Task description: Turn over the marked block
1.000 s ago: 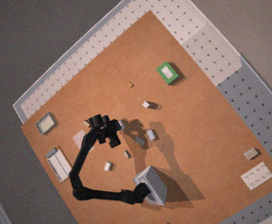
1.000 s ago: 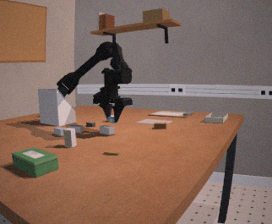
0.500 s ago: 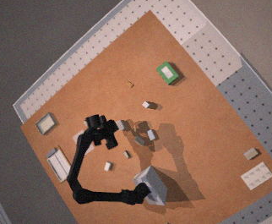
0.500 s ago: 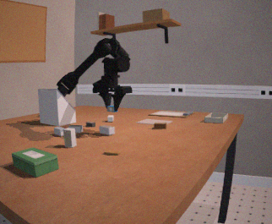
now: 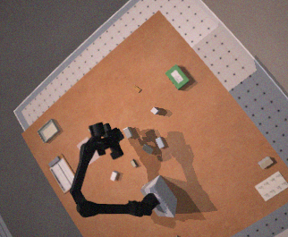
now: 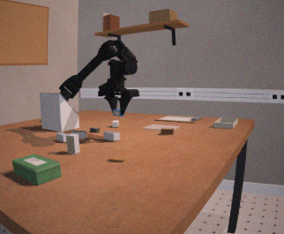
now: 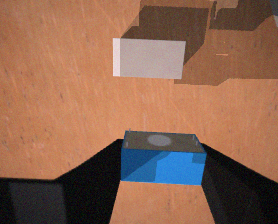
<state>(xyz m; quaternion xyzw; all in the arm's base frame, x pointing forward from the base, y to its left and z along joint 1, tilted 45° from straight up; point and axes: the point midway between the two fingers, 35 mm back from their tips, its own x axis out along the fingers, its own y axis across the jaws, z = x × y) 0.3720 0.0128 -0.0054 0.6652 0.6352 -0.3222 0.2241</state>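
Note:
My gripper [image 6: 117, 111] [image 7: 159, 147] is shut on a blue block, its fingers pointing down, held above the table. In the wrist view the block [image 7: 180, 169] shows a blue side and a grey-brown face with a pale round spot; no black mark shows on these sides. In the exterior view only a small blue part of it shows between the fingertips. In the top view the arm hides the block. The table [image 5: 120, 68] [image 6: 171, 173] lies beneath. A pale block [image 7: 150, 59] lies on the table beyond the held block in the wrist view.
A pale block [image 5: 156, 111] [image 6: 73, 144] stands upright. Several small blocks lie nearby. A large grey-white box [image 5: 164, 198] [image 6: 51, 111] stands beside the arm. A green box [image 5: 171, 76] [image 6: 36, 176], a shallow tray [image 5: 49, 131] [image 6: 226, 124] and a brown block [image 6: 167, 132] lie farther out.

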